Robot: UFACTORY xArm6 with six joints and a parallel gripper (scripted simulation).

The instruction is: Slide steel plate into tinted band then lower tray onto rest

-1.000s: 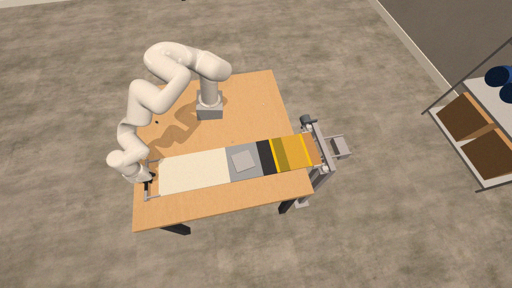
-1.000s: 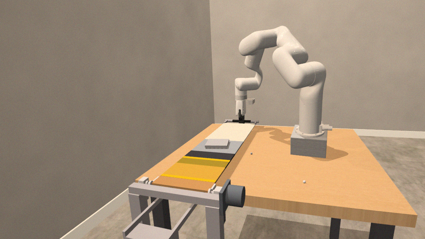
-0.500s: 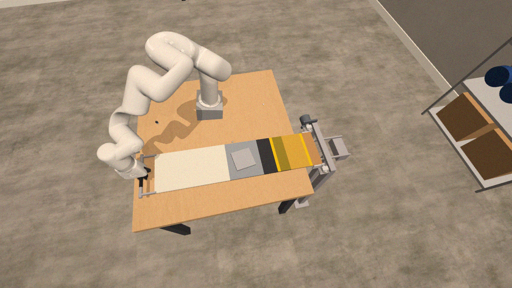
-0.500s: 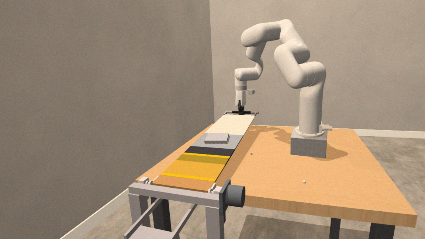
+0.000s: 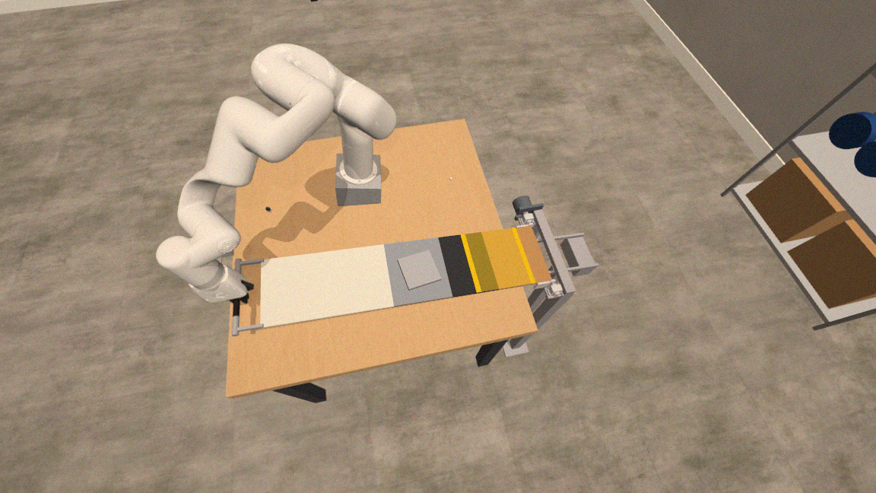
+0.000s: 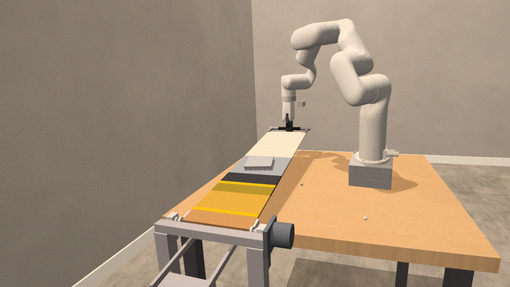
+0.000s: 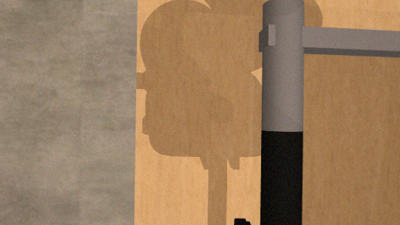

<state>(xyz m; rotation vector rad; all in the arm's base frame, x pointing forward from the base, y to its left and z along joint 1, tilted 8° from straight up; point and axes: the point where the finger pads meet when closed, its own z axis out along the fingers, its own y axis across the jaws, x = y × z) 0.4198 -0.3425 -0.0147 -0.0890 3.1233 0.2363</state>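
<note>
Steel plate [image 6: 259,163] shows thickness only from outside; gripper [image 6: 288,123] apparently clamps tray handle [image 7: 282,104]

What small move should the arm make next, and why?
Probably raise the handle a little more. The gripper is shut on the handle and the tray is tilted up at that end, yet the plate lies on the grey patch, short of the black strip and the tinted band.
</note>
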